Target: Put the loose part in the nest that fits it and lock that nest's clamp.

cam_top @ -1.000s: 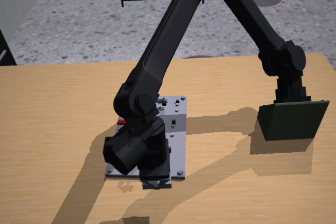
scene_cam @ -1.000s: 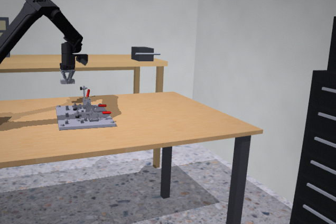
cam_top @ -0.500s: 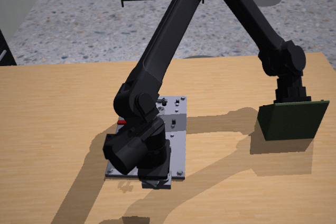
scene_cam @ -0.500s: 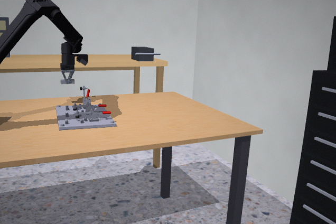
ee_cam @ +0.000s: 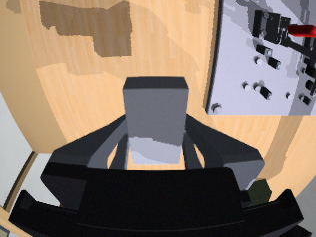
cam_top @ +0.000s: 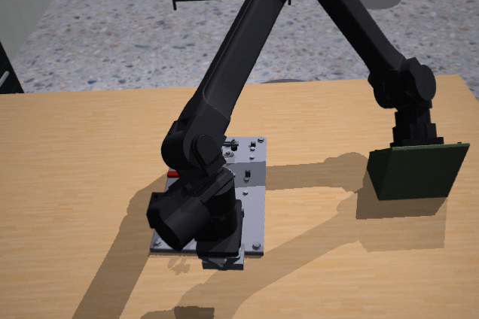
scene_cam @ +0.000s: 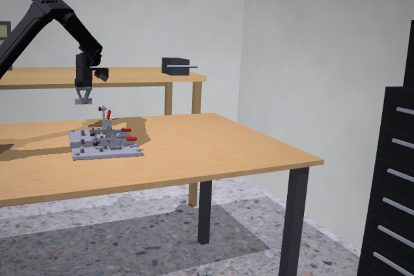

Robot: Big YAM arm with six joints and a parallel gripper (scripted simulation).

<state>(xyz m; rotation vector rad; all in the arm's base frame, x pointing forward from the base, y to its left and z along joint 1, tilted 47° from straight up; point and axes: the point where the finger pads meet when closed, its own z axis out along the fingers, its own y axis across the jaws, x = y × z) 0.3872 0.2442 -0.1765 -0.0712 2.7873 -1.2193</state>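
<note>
My gripper (cam_top: 223, 257) (scene_cam: 83, 99) (ee_cam: 155, 119) is shut on a grey block-shaped part (cam_top: 232, 265) (scene_cam: 87, 101) (ee_cam: 156, 104). It holds the part in the air, higher than the fixture, beside the near edge of the fixture plate (cam_top: 253, 211) (scene_cam: 97, 154) (ee_cam: 227, 59) as the top view shows it. In the exterior view, the farthest clamp has its bar (scene_cam: 103, 116) upright and its red handle (scene_cam: 109, 114) raised. The other two red handles (scene_cam: 125, 129) (scene_cam: 131, 138) lie level. The arm hides much of the fixture in the top view; the part's underside is hidden.
Pads, stop blocks and bolts stand up from the plate. A dark green block (cam_top: 414, 171) is by the arm's base at the right in the top view. Another table (scene_cam: 140, 77) with a dark box (scene_cam: 175, 66) stands behind in the exterior view.
</note>
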